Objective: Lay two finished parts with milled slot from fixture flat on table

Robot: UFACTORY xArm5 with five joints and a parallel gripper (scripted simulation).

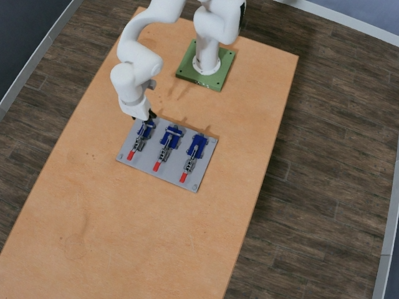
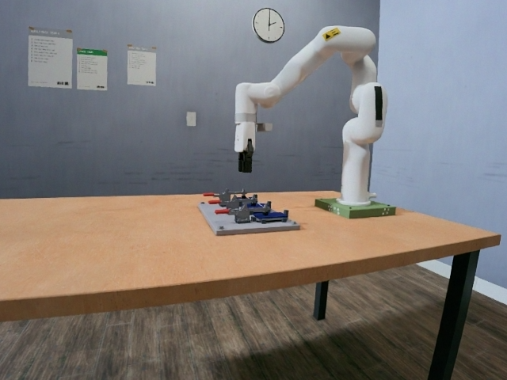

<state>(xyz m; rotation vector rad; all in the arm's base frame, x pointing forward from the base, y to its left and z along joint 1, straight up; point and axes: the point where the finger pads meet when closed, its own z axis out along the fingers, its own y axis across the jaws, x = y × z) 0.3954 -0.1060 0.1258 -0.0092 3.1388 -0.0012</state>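
Landmark: the grey rectangular fixture plate [image 1: 174,169] on the orange wooden desk [image 1: 128,232].

Three stations run left to right across the plate in the top view. Each holds a blue block under a metal toggle clamp with a red handle tip.

- Left blue block [image 1: 145,128]: sits at the plate's far-left corner, with the red handle [image 1: 130,155] pointing toward the plate's near edge. The black two-finger gripper [image 1: 148,114] is over this block's far end. The exterior view puts the gripper [image 2: 245,161] well above the plate, touching nothing. Its fingers are partly parted and empty.
- Middle blue block [image 1: 171,136]: a pale band crosses its far end, probably the milled slot.
- Right blue block [image 1: 196,144]: its top looks plain.

Key relation: each block's long axis runs along its clamp, far edge to near edge of the plate. The left block lies straight down from the gripper.

Hard to make out:
- The wrist hides part of the left block, so slot or blank is undecided.
- The clamp state cannot be read at this size.
- In the exterior view the stations overlap.
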